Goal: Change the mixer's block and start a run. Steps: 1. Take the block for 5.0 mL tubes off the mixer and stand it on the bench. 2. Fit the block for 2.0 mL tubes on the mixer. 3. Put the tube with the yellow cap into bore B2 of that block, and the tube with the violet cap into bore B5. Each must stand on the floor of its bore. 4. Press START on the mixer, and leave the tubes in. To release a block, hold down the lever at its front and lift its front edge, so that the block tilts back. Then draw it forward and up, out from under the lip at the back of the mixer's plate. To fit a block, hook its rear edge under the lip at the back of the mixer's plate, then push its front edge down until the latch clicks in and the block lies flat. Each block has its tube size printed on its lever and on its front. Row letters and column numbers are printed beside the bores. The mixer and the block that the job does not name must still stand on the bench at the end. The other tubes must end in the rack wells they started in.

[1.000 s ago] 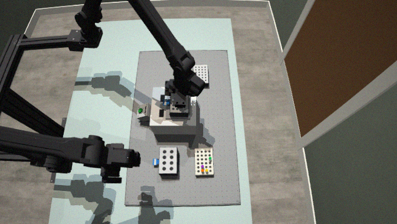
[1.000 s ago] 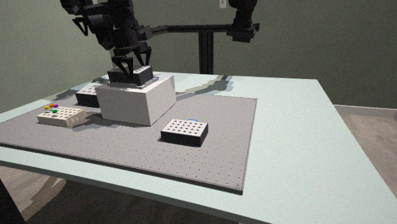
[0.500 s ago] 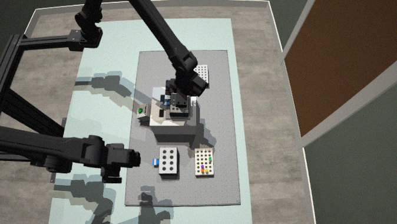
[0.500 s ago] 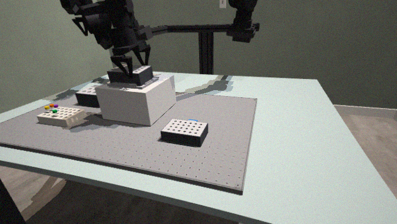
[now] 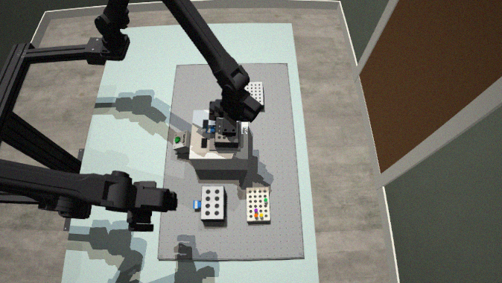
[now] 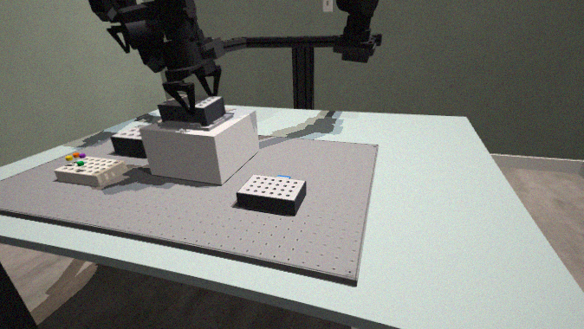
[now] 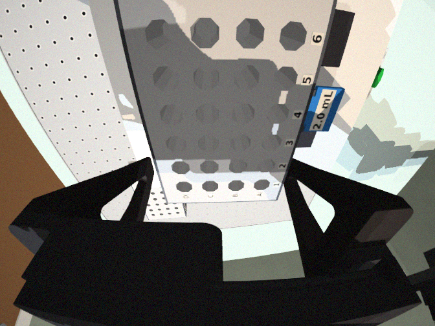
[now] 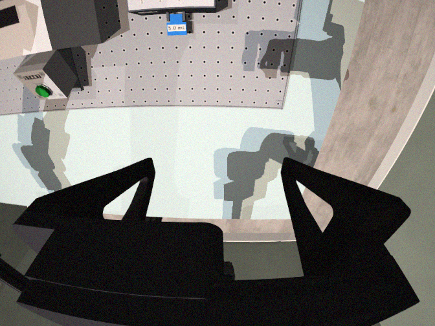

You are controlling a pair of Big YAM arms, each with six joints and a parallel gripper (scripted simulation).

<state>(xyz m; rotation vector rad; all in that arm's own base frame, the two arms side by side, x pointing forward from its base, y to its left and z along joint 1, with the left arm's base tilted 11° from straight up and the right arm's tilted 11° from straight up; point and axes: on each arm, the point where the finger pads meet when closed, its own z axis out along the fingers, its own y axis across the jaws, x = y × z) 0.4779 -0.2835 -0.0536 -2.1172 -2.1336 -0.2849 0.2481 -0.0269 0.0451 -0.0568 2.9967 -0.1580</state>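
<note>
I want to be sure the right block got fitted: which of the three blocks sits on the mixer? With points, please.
The 2.0 mL block (image 5: 227,141) (image 6: 179,113) (image 7: 221,101), under the left claw (image 5: 228,128) (image 6: 201,103) (image 7: 217,163); the other two stand on the grey board (image 5: 275,149) (image 6: 217,225) (image 8: 217,77).

We see a pale green table (image 5: 261,41) (image 6: 455,208) (image 8: 168,140), a gray perforated board (image 5: 275,156) (image 6: 329,169) (image 7: 45,63) (image 8: 158,84) lying flat directly on its top.
</note>
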